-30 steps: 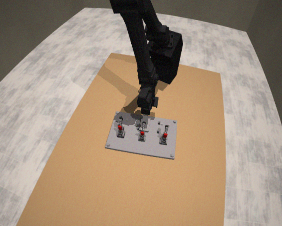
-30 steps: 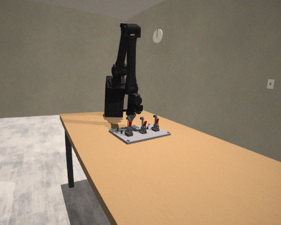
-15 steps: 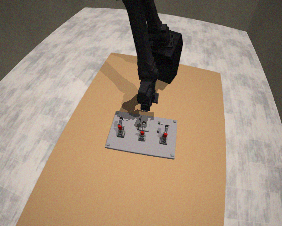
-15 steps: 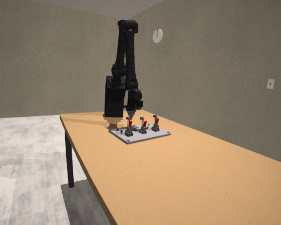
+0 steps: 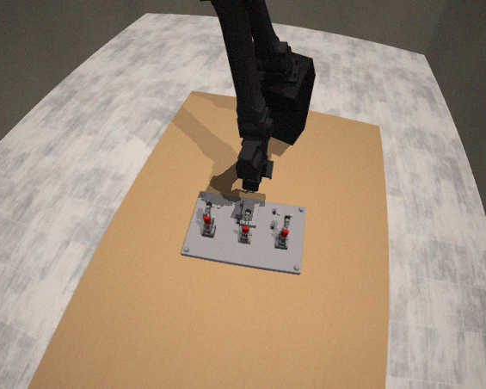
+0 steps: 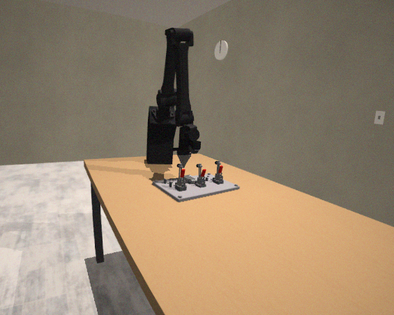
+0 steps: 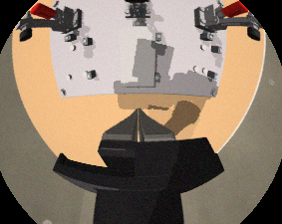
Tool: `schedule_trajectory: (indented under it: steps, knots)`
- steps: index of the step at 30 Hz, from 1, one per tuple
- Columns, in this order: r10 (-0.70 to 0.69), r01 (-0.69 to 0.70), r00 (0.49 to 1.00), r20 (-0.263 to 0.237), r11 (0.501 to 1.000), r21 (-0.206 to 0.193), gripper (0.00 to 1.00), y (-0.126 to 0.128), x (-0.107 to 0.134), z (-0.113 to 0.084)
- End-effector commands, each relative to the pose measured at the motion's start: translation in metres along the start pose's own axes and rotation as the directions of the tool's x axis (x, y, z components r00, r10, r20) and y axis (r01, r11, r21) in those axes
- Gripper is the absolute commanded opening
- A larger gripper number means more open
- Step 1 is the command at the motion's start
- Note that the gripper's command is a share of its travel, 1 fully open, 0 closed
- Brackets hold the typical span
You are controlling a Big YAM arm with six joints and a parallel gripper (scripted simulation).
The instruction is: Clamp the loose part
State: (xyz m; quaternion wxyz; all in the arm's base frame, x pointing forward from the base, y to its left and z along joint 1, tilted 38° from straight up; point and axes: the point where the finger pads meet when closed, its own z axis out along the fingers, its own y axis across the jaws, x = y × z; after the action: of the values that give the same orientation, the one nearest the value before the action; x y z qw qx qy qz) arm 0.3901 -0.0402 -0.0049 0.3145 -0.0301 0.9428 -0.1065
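The loose part, a pale flat plate (image 5: 253, 211) (image 6: 190, 178) (image 7: 128, 61), lies in the middle nest of the grey fixture (image 5: 233, 255) (image 6: 213, 192) (image 7: 106, 54), partly in shadow. Side blocks stand along one long edge; whether it touches them or the stop block cannot be told. The middle clamp (image 5: 244, 235) (image 6: 200, 182) (image 7: 138, 10) is open, its bar raised and its red handle (image 5: 245, 229) (image 6: 203, 172) tilted up. My gripper (image 5: 250, 190) (image 6: 184, 166) (image 7: 139, 112) is shut and empty, pointing down above the table just off the fixture's robot-side edge.
Two outer clamps (image 5: 207, 229) (image 5: 281, 242) (image 6: 180, 185) (image 6: 218, 178) (image 7: 68, 20) (image 7: 207, 20) also stand open with raised bars. Their nests hold only small pads and blocks. Bolt heads mark the fixture's corners. The arm's base stands behind, at the table's end.
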Motion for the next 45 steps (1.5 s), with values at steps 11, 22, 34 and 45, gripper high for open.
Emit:
schedule_trajectory:
  steps: [11,22,34,45]
  knots:
    - [-0.007,0.007,0.999,-0.040,1.000,-0.007,0.00,0.004,0.015,0.003]
    - [-0.008,0.008,0.999,-0.042,1.000,-0.008,0.00,0.005,0.016,0.002]
    - [-0.008,0.007,0.999,-0.036,1.000,-0.011,0.00,0.008,0.012,0.002]
    - [-0.005,0.005,1.000,-0.025,1.000,-0.007,0.00,0.025,-0.028,0.003]
